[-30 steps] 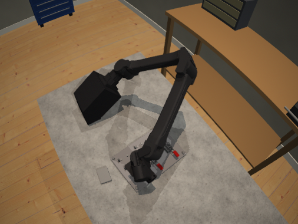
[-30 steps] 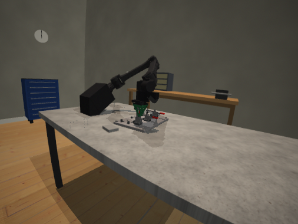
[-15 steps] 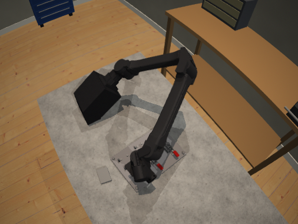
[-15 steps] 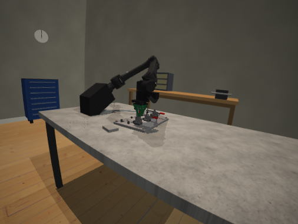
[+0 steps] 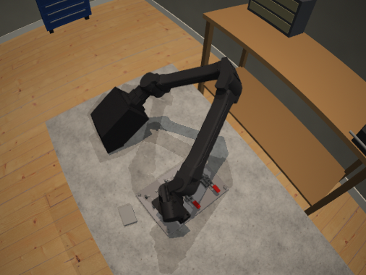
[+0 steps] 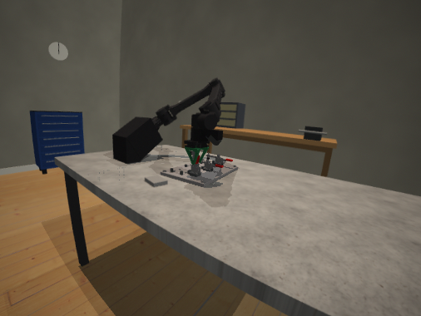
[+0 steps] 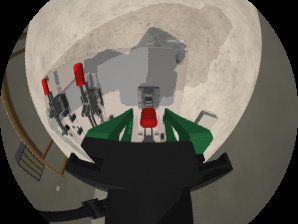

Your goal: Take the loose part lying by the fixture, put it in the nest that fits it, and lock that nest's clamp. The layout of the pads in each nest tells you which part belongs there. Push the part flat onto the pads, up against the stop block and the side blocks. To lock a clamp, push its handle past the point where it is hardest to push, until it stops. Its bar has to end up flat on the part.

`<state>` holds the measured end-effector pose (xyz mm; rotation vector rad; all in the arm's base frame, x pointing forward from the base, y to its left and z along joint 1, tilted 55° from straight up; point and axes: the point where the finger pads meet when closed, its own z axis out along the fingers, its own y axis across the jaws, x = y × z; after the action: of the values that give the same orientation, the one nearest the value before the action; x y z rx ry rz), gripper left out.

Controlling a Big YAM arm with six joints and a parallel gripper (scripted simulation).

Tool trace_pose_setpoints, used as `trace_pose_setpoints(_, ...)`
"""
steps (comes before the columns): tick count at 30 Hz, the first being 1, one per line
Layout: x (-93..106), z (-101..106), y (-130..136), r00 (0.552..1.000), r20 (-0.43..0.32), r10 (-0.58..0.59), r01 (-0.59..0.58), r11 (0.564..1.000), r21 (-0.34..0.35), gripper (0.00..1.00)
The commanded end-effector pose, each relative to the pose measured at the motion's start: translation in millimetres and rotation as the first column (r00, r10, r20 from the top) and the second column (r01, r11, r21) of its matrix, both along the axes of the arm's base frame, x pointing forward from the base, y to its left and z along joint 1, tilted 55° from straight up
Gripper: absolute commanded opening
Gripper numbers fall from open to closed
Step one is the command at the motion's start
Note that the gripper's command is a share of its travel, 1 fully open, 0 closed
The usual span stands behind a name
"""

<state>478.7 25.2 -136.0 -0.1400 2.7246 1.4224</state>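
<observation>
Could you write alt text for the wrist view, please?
Green gripper fingers stand either side of a clamp's red handle on the fixture plate. Two more red-handled clamps stand left; a loose flat part lies off the plate, right.
</observation>
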Motion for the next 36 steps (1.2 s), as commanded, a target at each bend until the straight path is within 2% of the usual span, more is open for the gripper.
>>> trace_pose_setpoints(1, -4.8, -1.2, 0.5, 1.0, -0.004, 0.007, -0.007, 1.0, 0.0, 0.45)
trace_pose_setpoints(20, -5.0, -0.5, -0.8, 1.0, -0.004, 0.005, -0.005, 1.0, 0.001, 0.45)
trace_pose_setpoints(23, -1.3, 6.2, -15.6, 1.0, 0.005, -0.019, 0.019, 1.0, -0.003, 0.45)
trace_pose_setpoints(26, 14.6, 17.9, -25.7, 0.999, 0.041, -0.019, 0.019, 1.0, -0.013, 0.45)
trace_pose_setpoints(36, 14.8, 38.7, -55.3, 0.999, 0.046, -0.018, 0.019, 1.0, -0.017, 0.45)
